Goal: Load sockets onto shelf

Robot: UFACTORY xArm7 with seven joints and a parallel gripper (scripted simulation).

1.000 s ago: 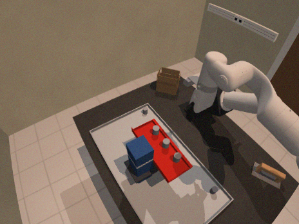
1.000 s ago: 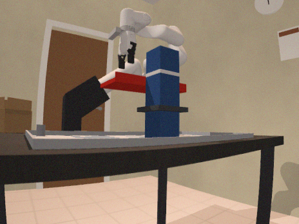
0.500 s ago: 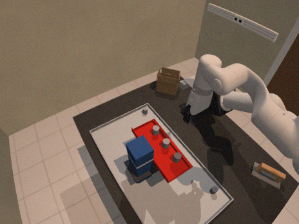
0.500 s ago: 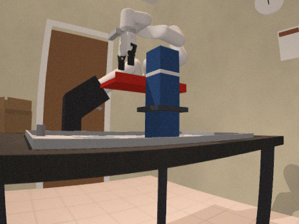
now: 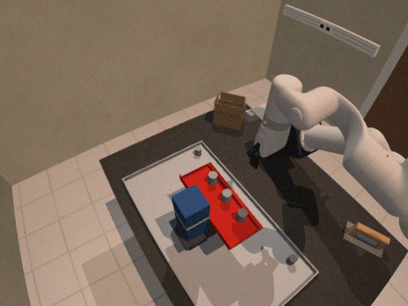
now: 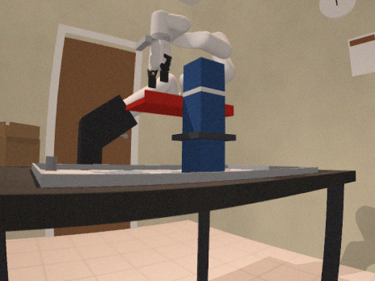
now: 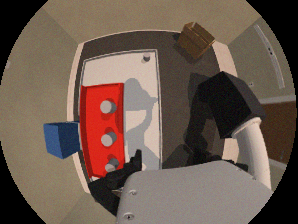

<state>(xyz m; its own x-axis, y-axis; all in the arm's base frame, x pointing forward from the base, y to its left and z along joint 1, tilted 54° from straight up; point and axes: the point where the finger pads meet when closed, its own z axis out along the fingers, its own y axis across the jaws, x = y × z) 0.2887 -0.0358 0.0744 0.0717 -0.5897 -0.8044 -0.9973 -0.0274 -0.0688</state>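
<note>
Your fingers (image 5: 254,159) (image 6: 164,76) are wide open and hold nothing, and the red shelf (image 5: 230,230) (image 6: 162,104) (image 7: 92,125), carrying three sockets (image 5: 227,196) (image 7: 107,139) beside the post (image 5: 192,206) (image 6: 204,117) (image 7: 60,140), may slide down if you push it or add too much weight.

Below the black fingers (image 5: 254,159) (image 6: 164,75), a dark rectangular table (image 5: 145,154) (image 6: 162,202) (image 7: 176,117) bears a pale, grey-rimmed tray (image 5: 149,189) (image 6: 121,179) (image 7: 100,73); well apart from them stands a brown box (image 5: 229,118) (image 6: 20,146) (image 7: 195,41).
</note>
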